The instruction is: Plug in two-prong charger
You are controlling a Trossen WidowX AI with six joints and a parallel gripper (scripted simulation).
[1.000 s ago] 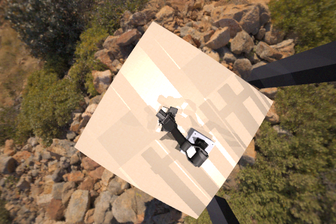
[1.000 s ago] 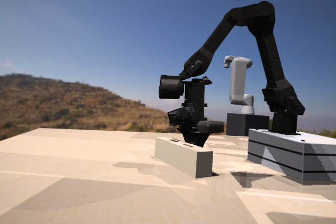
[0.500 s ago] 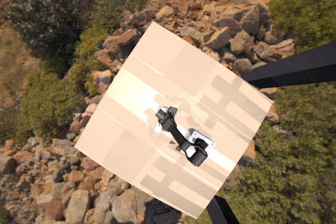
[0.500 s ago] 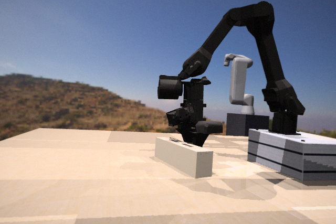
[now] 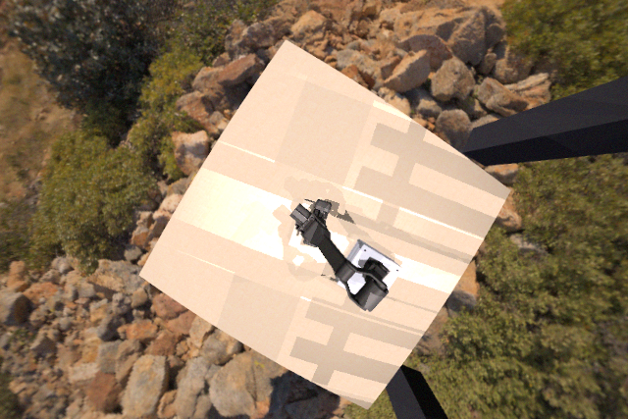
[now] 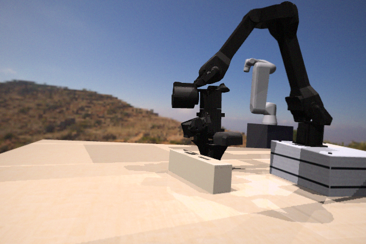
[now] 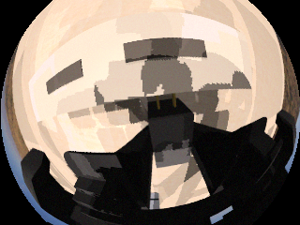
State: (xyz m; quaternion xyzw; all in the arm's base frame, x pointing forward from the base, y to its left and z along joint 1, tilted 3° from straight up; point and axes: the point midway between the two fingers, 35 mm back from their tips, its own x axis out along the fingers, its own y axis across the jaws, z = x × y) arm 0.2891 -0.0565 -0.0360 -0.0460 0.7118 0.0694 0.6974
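I'm seeing the jaws [image 6: 213,154] gripping the charger [image 7: 171,127], prongs [image 7: 164,103] pointing down at the strip [image 6: 200,170], mid-surface [image 6: 88,200].

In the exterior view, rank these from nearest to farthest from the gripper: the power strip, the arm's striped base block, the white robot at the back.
1. Power strip: right under the gripper, which holds the charger.
2. Striped base block: to the right, at the arm's foot.
3. White robot: on a dark box behind, beyond the table edge.
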